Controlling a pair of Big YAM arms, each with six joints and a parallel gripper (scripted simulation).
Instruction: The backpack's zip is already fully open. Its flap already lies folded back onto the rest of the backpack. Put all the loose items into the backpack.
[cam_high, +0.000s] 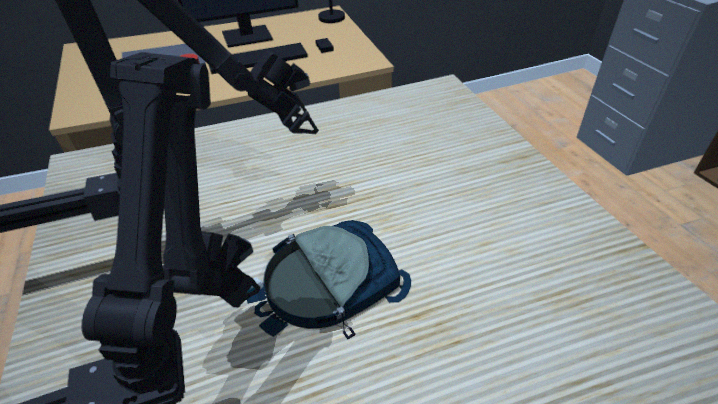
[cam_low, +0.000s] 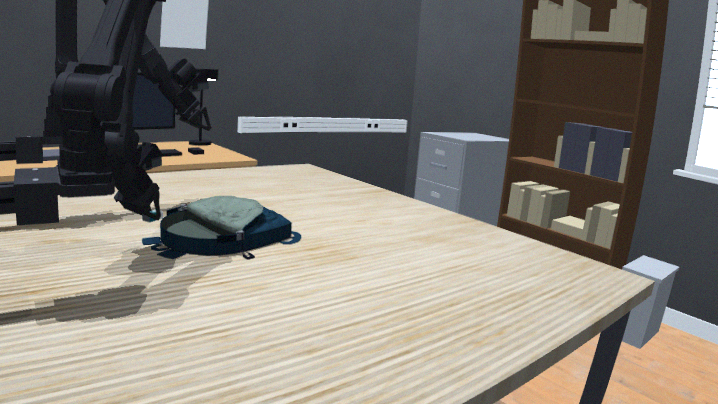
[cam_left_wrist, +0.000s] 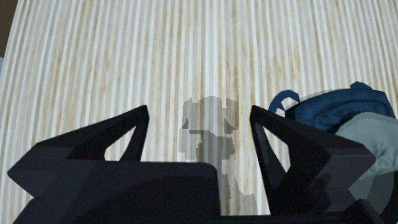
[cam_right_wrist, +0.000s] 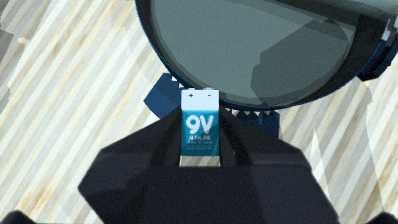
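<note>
The blue backpack (cam_high: 386, 266) (cam_low: 273, 228) (cam_left_wrist: 340, 107) lies on the table with its grey-green flap (cam_high: 338, 258) (cam_low: 225, 211) folded back. Its open compartment (cam_high: 296, 286) (cam_right_wrist: 215, 55) shows a bare grey-green floor with a shadow on it; the part under the flap is hidden. My right gripper (cam_right_wrist: 200, 112) is shut on a teal and white 9V battery (cam_right_wrist: 199, 132), held just outside the backpack's rounded rim, above the strap ends. My left gripper (cam_left_wrist: 199, 111) (cam_high: 316, 131) is open and empty, high above the table, away from the backpack. No other loose item is seen.
The wooden table (cam_high: 476, 226) (cam_low: 401, 281) carries the backpack. A zip pull (cam_high: 353, 333) hangs out at the near side of the rim. A desk (cam_high: 361, 60) with a monitor stands behind the table, and a grey filing cabinet (cam_high: 647, 115) stands beyond it.
</note>
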